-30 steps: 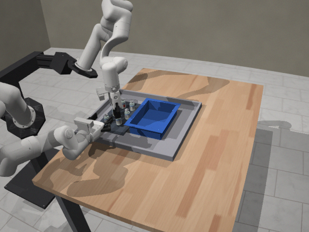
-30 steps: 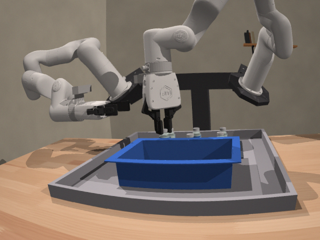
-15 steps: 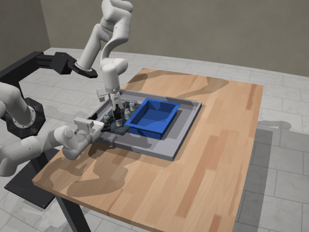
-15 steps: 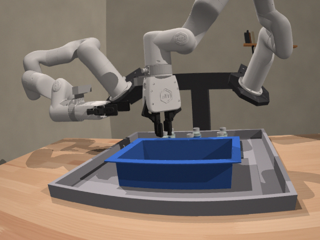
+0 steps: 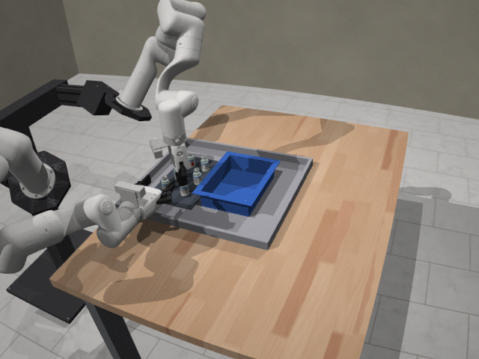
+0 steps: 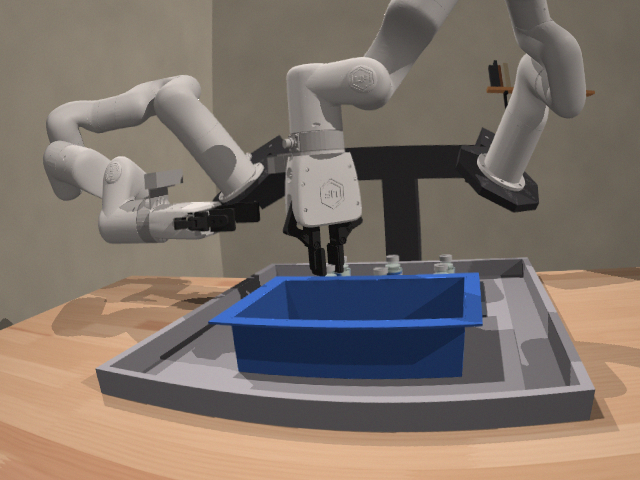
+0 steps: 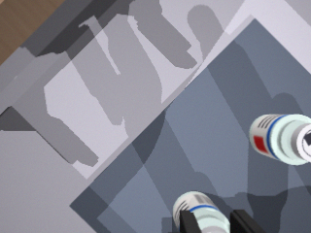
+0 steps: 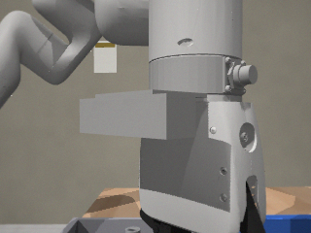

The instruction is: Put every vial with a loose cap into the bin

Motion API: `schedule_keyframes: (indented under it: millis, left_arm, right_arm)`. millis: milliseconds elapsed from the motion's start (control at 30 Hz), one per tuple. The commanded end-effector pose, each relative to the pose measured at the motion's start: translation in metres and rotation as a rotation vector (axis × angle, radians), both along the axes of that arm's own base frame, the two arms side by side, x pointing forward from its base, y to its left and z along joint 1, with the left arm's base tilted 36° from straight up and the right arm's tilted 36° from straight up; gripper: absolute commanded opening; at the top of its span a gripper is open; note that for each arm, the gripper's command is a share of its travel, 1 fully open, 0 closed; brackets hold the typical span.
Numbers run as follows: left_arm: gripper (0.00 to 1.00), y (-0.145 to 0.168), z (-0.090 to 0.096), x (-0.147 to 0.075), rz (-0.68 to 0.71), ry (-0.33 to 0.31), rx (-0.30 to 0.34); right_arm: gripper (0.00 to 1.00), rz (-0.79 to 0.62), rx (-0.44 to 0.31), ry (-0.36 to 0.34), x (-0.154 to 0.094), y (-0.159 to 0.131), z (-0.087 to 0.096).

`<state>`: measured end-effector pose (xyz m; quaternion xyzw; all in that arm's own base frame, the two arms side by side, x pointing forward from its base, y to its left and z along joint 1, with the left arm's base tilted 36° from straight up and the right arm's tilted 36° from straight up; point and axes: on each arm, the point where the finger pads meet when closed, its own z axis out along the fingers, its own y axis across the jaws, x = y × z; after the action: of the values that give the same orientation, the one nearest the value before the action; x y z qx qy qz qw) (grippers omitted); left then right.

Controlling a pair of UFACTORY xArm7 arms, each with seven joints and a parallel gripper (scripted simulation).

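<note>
Two arms reach over one edge of a wooden tabletop (image 5: pixel 328 278) (image 6: pixel 310 457) (image 7: pixel 15 26) (image 8: pixel 117 204). A gray tray (image 5: pixel 290 200) (image 6: pixel 351 413) (image 7: pixel 26 160) (image 8: pixel 92 225) is set nearer that edge than the opposite one, and in it a dark mat (image 5: pixel 185 203) (image 6: pixel 483 299) (image 7: pixel 146 194) is laid on the side toward the arms. The blue bin (image 5: pixel 228 199) (image 6: pixel 351 323) (image 8: pixel 292 224) is placed beside the mat, toward the opposite edge of the tabletop.

A vial (image 5: pixel 185 190) (image 7: pixel 193 200) is gripped upright between the narrowly spaced fingers of the left gripper (image 5: pixel 183 184) (image 6: pixel 328 266) (image 7: pixel 211 223) (image 8: pixel 199 223), pointed straight down low over the mat. Whether the vial's base is touching the mat cannot be told. Other vials are stood upright on the mat, with white and blue labels and pale caps; a red patch is seen on one label in the left wrist view, on a standing vial (image 7: pixel 279 138).

The right gripper (image 5: pixel 155 188) (image 6: pixel 217 219) is held level, its fingers spread wide and nothing grasped, above the tray on the side toward the arms. In the exterior view the lower parts of the vials are hidden by the bin.
</note>
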<state>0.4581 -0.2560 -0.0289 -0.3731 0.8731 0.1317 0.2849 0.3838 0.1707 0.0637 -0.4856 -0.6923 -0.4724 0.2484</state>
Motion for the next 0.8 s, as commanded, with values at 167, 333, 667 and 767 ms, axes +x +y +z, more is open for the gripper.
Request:
schedule_keyframes:
  millis: [167,333,667,767]
  left_arm:
    - [0.23,-0.0021,0.0000,0.0002,-0.003,-0.002,-0.004]
    - [0.50,-0.0023,0.0003,0.0002,-0.003,-0.002,-0.004]
    - [0.50,-0.0023,0.0003,0.0002,-0.003,-0.002,-0.004]
    - [0.50,-0.0023,0.0003,0.0002,-0.003,-0.002,-0.004]
  right_arm:
    - [1.00,0.003,0.000,-0.002,-0.0011,0.0013,0.0010]
    - [1.00,0.003,0.000,-0.002,-0.0010,0.0013,0.0010]
    - [1.00,0.003,0.000,-0.002,-0.0010,0.0013,0.0010]
    - [1.00,0.003,0.000,-0.002,-0.0010,0.0013,0.0010]
